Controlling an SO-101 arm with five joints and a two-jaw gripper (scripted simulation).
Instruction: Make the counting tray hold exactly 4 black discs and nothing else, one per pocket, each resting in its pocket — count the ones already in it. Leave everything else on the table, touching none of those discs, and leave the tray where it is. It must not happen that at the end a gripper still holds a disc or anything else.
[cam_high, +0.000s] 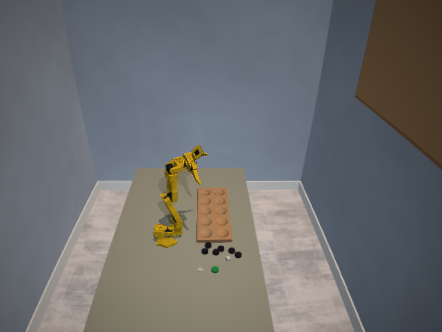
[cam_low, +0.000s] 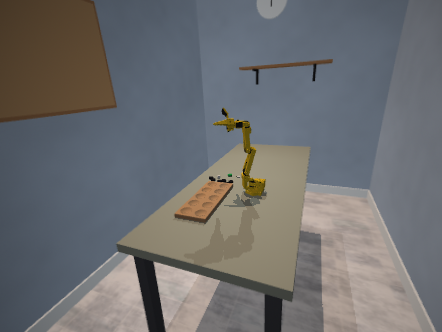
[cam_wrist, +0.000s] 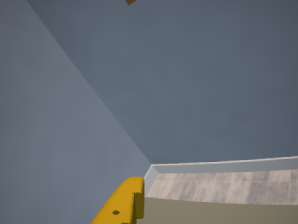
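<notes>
The wooden counting tray (cam_high: 199, 220) (cam_low: 192, 218) lies on the table, and all its pockets look empty. Several black discs (cam_high: 220, 247) (cam_low: 220, 177) lie loose on the table just past the tray's near end. My gripper (cam_high: 200, 165) (cam_low: 220, 118) is wide open and empty. It is raised high above the far end of the tray and far from the discs.
Two small white discs (cam_high: 228, 258) (cam_high: 200, 269) and one green disc (cam_high: 215, 269) (cam_low: 230, 175) lie among and near the black ones. The arm's base (cam_high: 166, 235) (cam_low: 254, 186) stands beside the tray. The table (cam_high: 150, 290) (cam_low: 280, 215) is long and narrow.
</notes>
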